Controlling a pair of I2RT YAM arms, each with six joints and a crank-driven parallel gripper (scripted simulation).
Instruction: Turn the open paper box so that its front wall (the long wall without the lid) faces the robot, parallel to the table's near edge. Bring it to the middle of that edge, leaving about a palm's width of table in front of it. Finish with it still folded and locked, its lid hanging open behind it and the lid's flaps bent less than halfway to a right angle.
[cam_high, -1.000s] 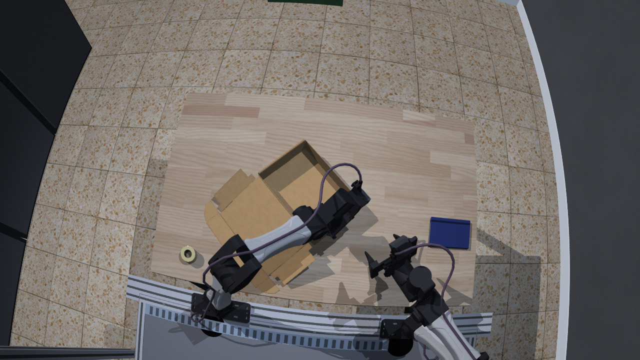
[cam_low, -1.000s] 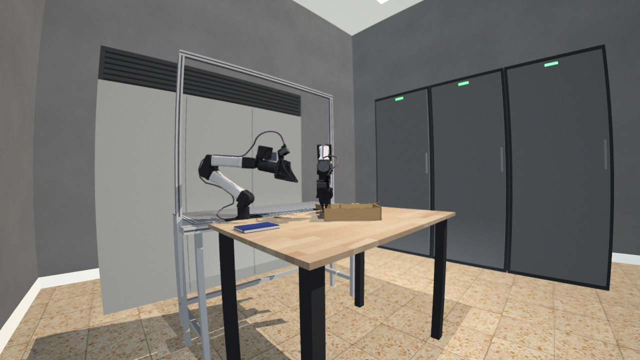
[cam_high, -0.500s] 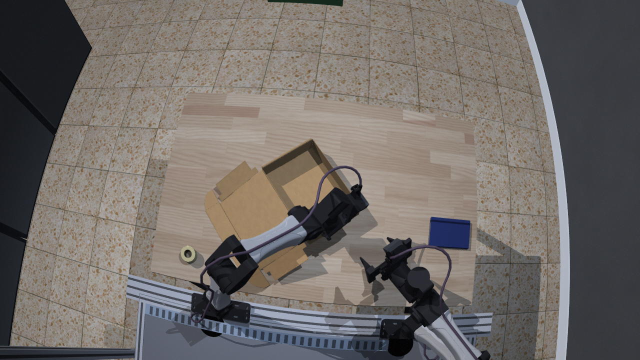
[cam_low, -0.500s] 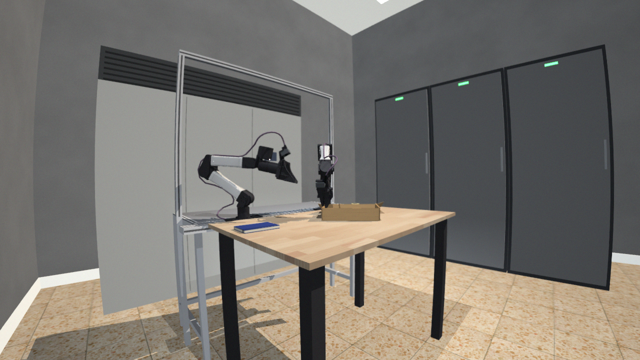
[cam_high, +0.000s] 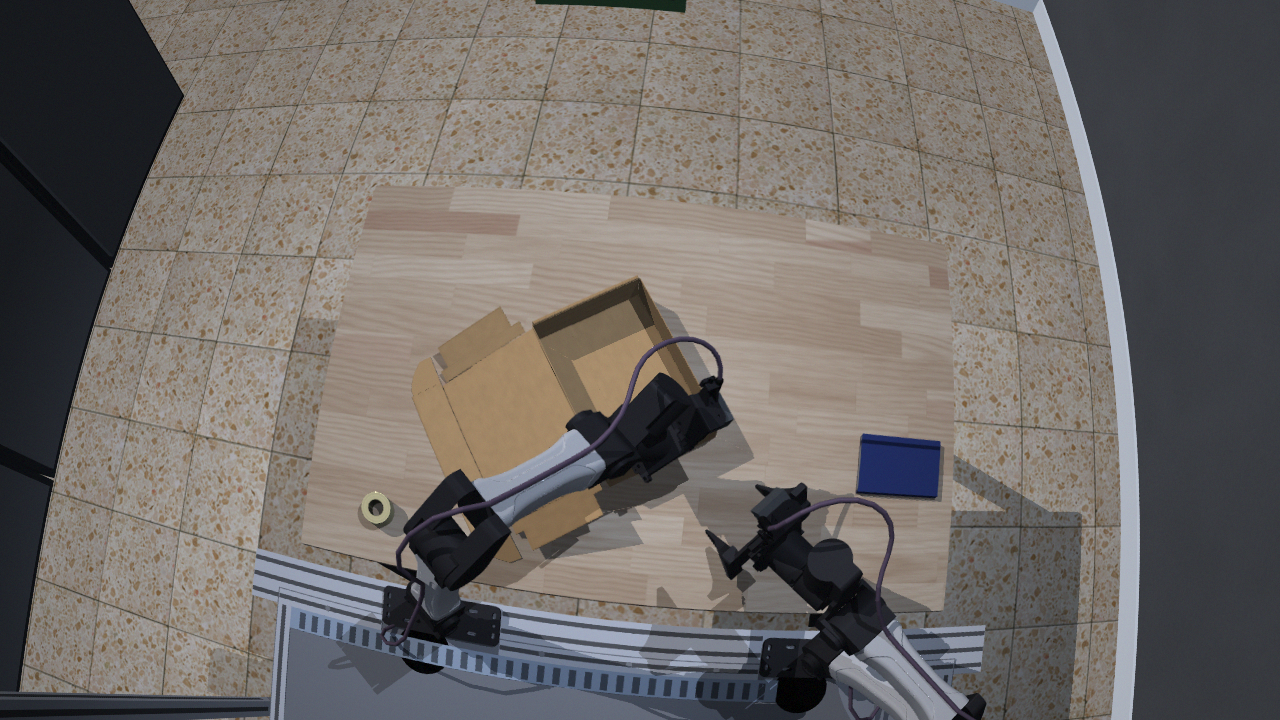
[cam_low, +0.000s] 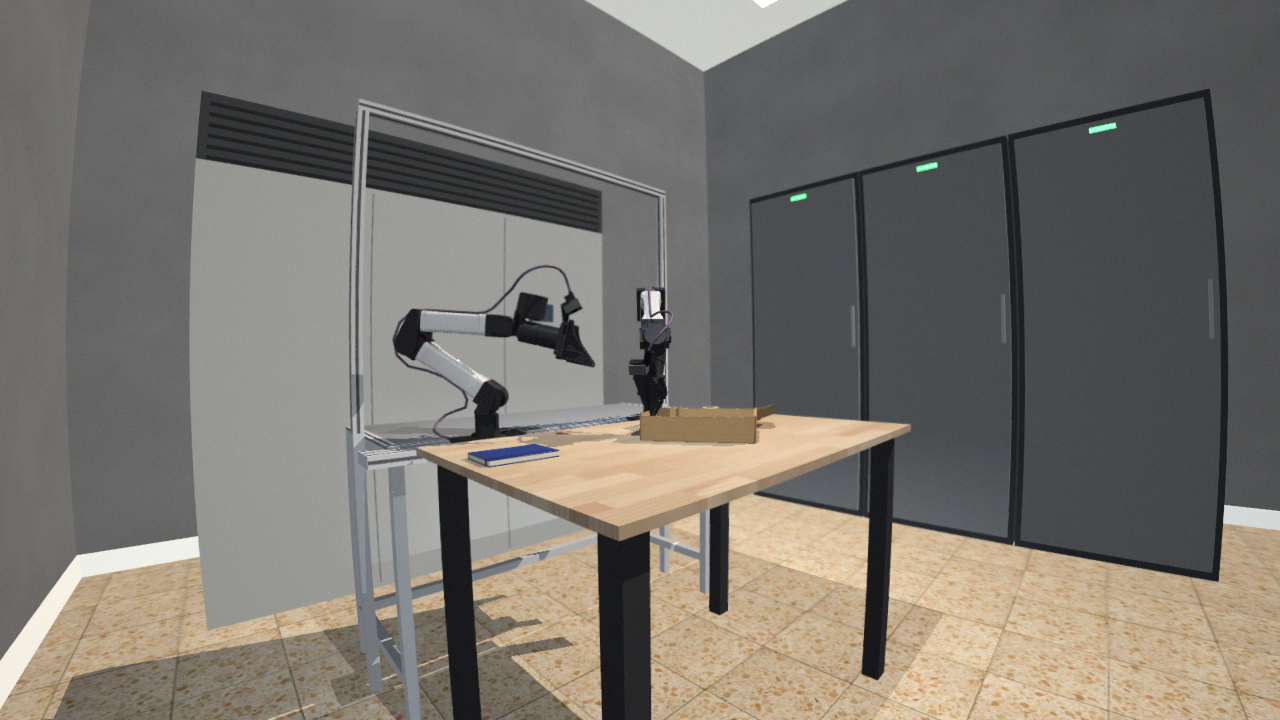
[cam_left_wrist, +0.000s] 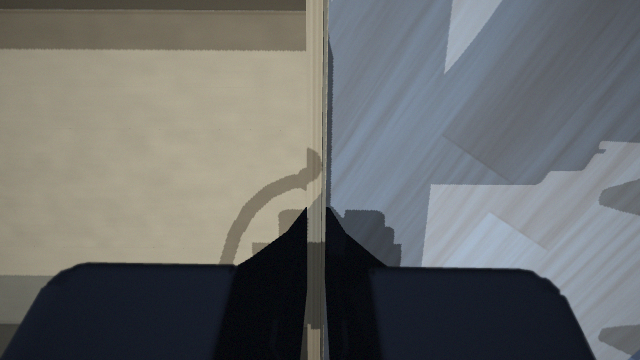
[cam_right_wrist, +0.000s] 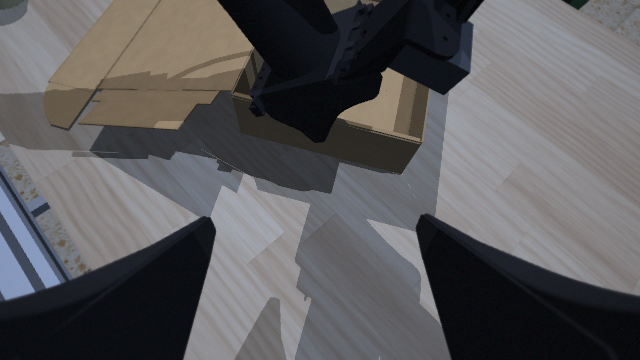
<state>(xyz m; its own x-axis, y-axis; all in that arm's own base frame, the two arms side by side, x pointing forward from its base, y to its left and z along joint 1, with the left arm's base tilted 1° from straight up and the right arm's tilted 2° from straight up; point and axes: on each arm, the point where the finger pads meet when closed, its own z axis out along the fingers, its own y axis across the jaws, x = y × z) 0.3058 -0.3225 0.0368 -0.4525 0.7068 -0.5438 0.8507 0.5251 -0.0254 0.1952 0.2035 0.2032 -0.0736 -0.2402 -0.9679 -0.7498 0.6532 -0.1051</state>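
pinching the box (cam_high: 617, 358) (cam_low: 698, 426) (cam_left_wrist: 125, 125) (cam_right_wrist: 385, 155) wall, left tool (cam_high: 646, 472) (cam_low: 654, 411) (cam_left_wrist: 316, 210) (cam_right_wrist: 319, 140) has turning and centring left; lid (cam_high: 501, 402) (cam_right_wrist: 175, 45) open, right tool (cam_high: 733, 512) (cam_low: 590, 362) (cam_right_wrist: 318, 222) released.

From above, the left arm (cam_high: 541, 474) hides the lower part of the box (cam_high: 597, 335) and some of its lid (cam_high: 501, 402). At the upper left of the right wrist view, the tape roll (cam_right_wrist: 9, 6) is cut off; along the bottom, both fingers run out of frame.
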